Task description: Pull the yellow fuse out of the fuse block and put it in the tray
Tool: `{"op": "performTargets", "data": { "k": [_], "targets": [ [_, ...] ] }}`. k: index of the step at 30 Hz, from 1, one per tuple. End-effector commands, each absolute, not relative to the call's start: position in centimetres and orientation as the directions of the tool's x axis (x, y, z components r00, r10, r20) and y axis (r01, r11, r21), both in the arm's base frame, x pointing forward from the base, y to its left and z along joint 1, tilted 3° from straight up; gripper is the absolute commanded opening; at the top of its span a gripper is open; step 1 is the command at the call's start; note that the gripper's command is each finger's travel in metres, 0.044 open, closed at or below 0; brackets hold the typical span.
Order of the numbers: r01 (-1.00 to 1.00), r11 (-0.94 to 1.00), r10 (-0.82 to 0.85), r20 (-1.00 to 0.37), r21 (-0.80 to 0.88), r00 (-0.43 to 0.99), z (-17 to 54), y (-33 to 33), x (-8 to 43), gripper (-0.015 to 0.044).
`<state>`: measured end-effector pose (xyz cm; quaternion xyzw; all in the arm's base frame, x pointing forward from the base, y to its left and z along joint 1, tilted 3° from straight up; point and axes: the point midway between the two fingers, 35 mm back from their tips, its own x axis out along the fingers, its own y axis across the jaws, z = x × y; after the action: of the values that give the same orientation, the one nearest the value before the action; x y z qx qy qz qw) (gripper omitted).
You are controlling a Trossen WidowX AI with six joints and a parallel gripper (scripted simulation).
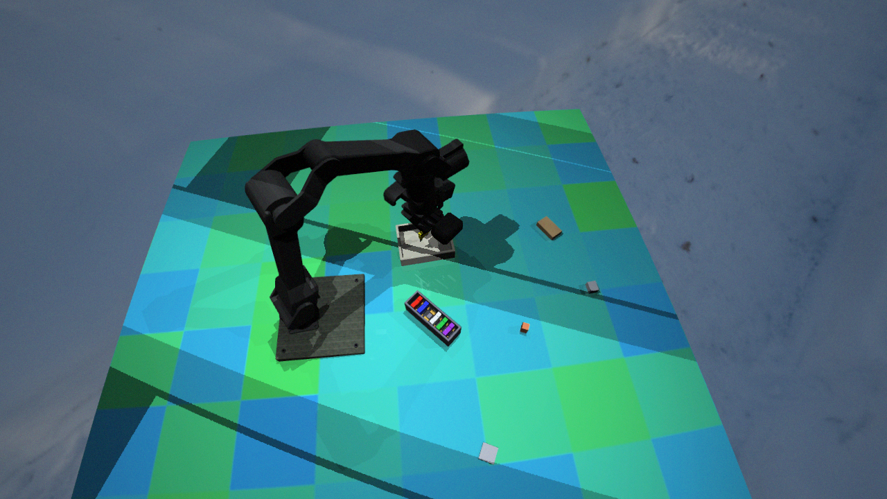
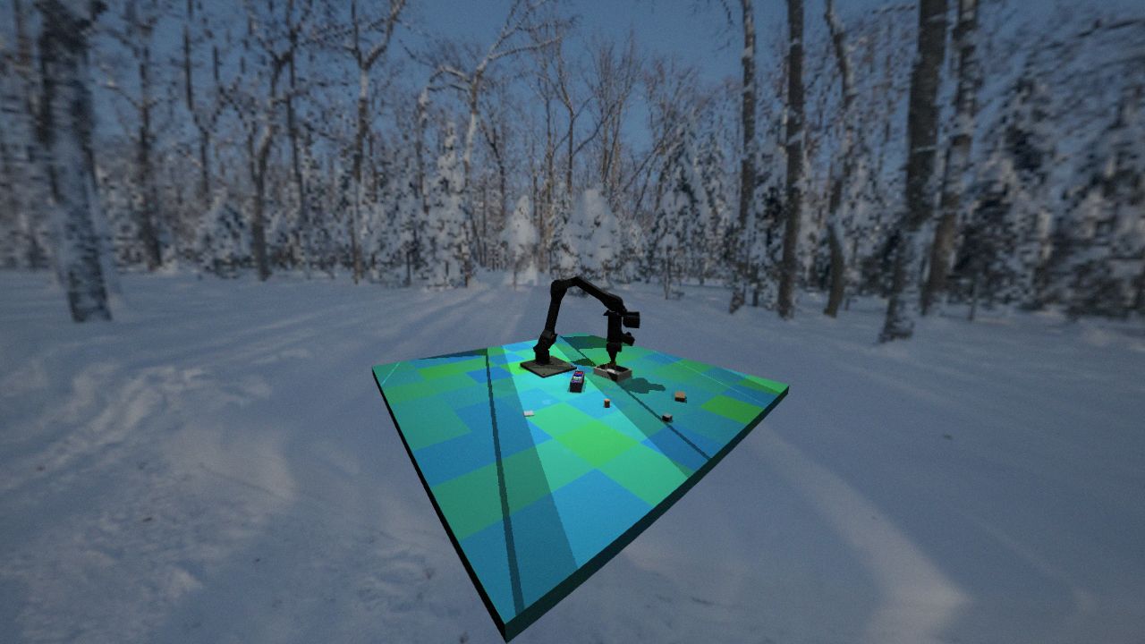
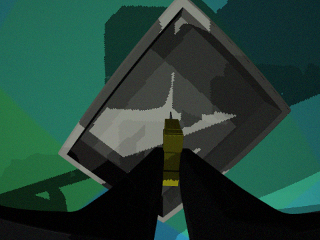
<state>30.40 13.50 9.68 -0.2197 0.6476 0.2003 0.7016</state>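
Low in the wrist frame, the gripper (image 3: 171,169) is clamped on 1 yellow fuse (image 3: 173,151), a slim upright block with a thin prong, over the grey tray (image 3: 133,64). Mid-frame in the top view, the fuse block (image 1: 433,317) keeps 5 fuses; 4 small blocks lie scattered beyond.

The top view looks down at a slant from above the near edge of the blue-and-green chequered board (image 1: 558,397), taking in the whole black jointed arm (image 1: 291,204). The exterior view stands far off, low, facing one corner of that board (image 2: 512,552). The wrist view rides close behind the gripper (image 3: 171,169), looking down into the shallow grey square tray (image 3: 111,89), which the top (image 1: 412,258) and exterior (image 2: 613,373) views share.
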Motion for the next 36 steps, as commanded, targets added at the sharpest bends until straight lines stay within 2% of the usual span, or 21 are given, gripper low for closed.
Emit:
{"op": "performTargets", "data": {
  "k": [1, 11, 16, 36],
  "targets": [
    [-0.566, 0.823, -0.003, -0.997, -0.049, 0.082, 9.8, 13.5, 30.4, 0.0079],
    [-0.565, 0.823, -0.003, -0.997, -0.049, 0.082, 10.0, 13.5, 30.4, 0.0330],
    [-0.562, 0.825, -0.010, -0.997, -0.054, 0.081, 13.4, 13.4, 30.1, 0.0330],
    [-0.567, 0.822, -0.005, -0.997, -0.048, 0.077, 13.3, 13.5, 30.1, 0.0330]
  ]
}}
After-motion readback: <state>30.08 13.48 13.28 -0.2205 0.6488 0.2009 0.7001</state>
